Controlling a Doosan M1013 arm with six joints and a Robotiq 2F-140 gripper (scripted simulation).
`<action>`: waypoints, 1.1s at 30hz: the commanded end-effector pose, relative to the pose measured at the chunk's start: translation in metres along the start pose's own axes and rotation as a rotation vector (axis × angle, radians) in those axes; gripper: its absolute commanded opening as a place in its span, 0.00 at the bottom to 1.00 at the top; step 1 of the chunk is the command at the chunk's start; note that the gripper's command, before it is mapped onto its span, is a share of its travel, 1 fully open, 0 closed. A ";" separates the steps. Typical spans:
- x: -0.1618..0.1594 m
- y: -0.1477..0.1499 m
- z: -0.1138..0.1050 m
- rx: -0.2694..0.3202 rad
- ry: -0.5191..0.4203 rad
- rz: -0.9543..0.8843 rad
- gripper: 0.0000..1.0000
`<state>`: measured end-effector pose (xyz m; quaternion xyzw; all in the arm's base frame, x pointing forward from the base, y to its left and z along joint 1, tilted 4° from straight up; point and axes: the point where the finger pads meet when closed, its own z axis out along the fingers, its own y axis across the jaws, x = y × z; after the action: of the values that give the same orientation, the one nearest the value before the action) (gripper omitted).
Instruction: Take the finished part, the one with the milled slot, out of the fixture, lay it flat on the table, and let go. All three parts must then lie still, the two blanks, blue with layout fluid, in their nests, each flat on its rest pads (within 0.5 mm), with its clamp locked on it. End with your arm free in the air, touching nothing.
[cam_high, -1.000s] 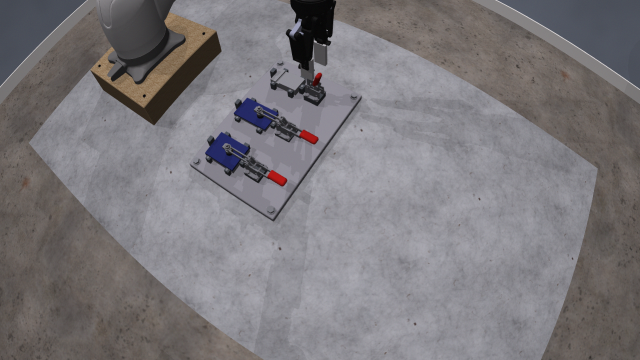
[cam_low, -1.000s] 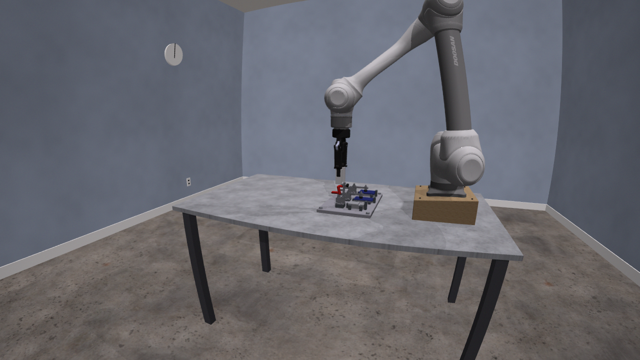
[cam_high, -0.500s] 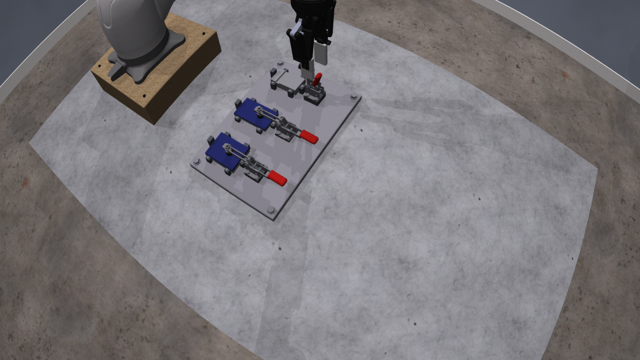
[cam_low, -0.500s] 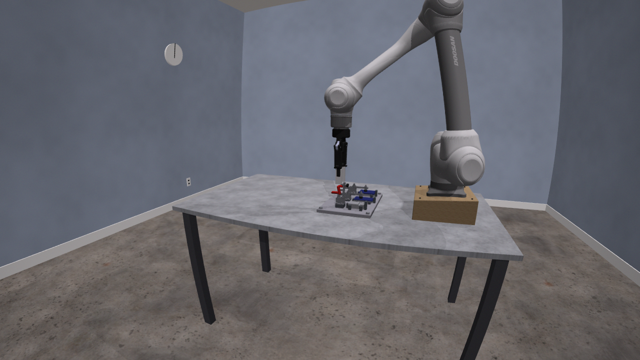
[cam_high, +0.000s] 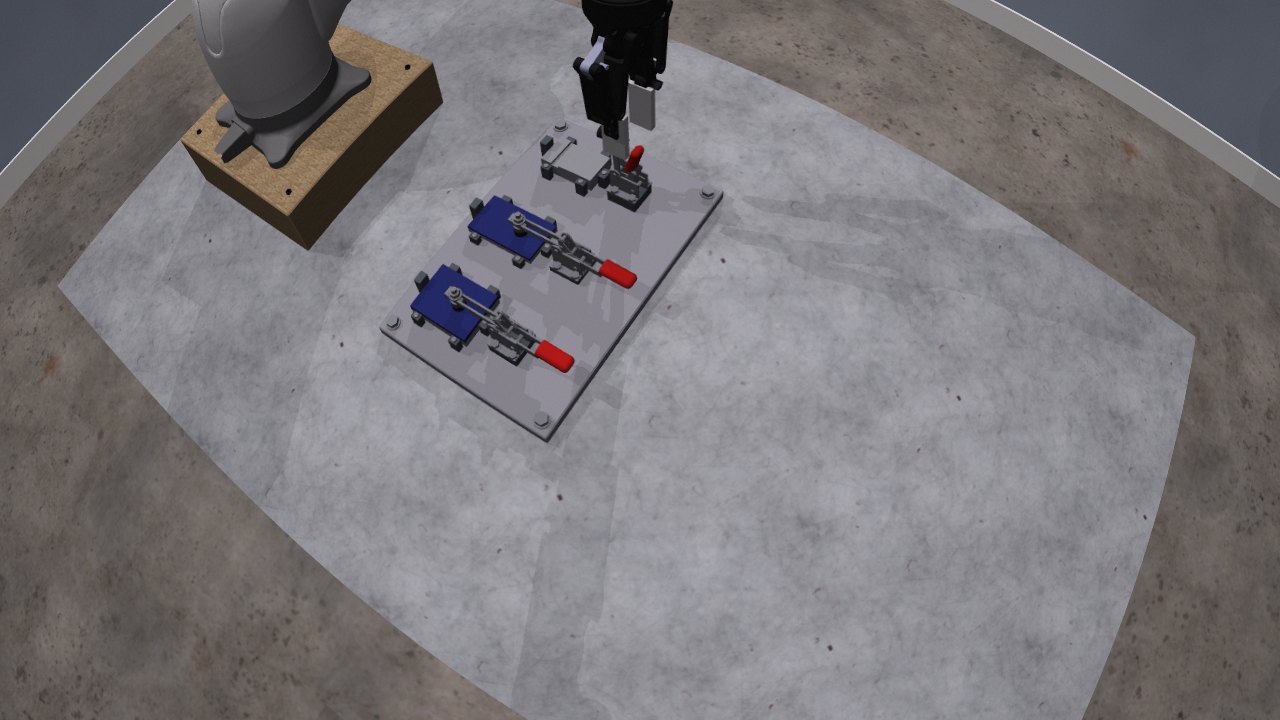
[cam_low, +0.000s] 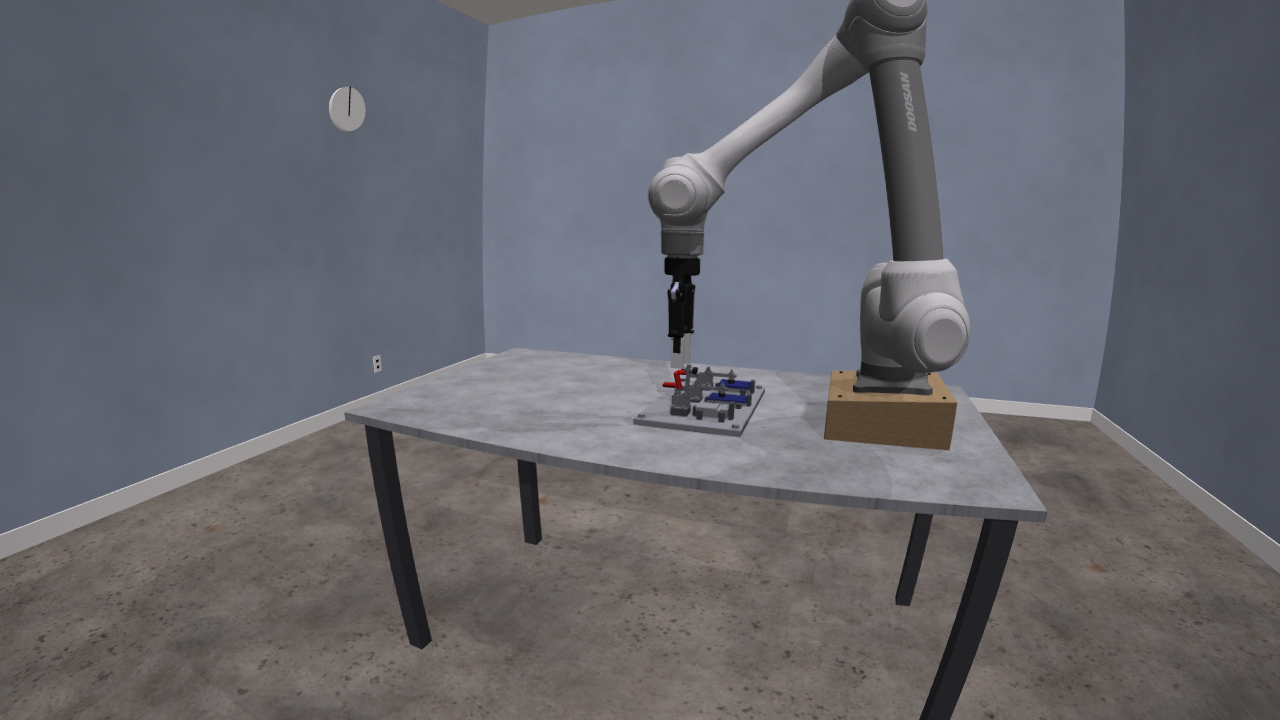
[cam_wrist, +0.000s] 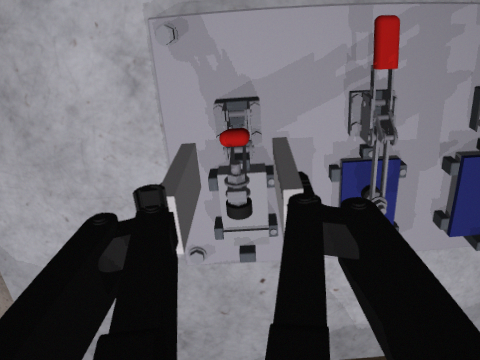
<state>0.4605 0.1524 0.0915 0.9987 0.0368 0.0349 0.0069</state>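
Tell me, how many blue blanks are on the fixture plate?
2: one blue blank in the middle nest, another in the nest farthest from the gripper, both under clamps.

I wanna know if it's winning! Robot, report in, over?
Hand partly closed, empty, above the fixture. Finished part looks to be in its nest, clamp handle up. Both blue blanks clamped. Nothing in the way.
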 end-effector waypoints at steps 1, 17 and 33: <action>0.000 -0.003 -0.002 0.006 -0.001 -0.001 0.28; 0.000 -0.003 -0.002 0.007 -0.001 0.000 0.28; -0.001 -0.003 -0.001 0.007 -0.001 0.000 0.58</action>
<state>0.4605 0.1528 0.0915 0.9987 0.0366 0.0348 0.0064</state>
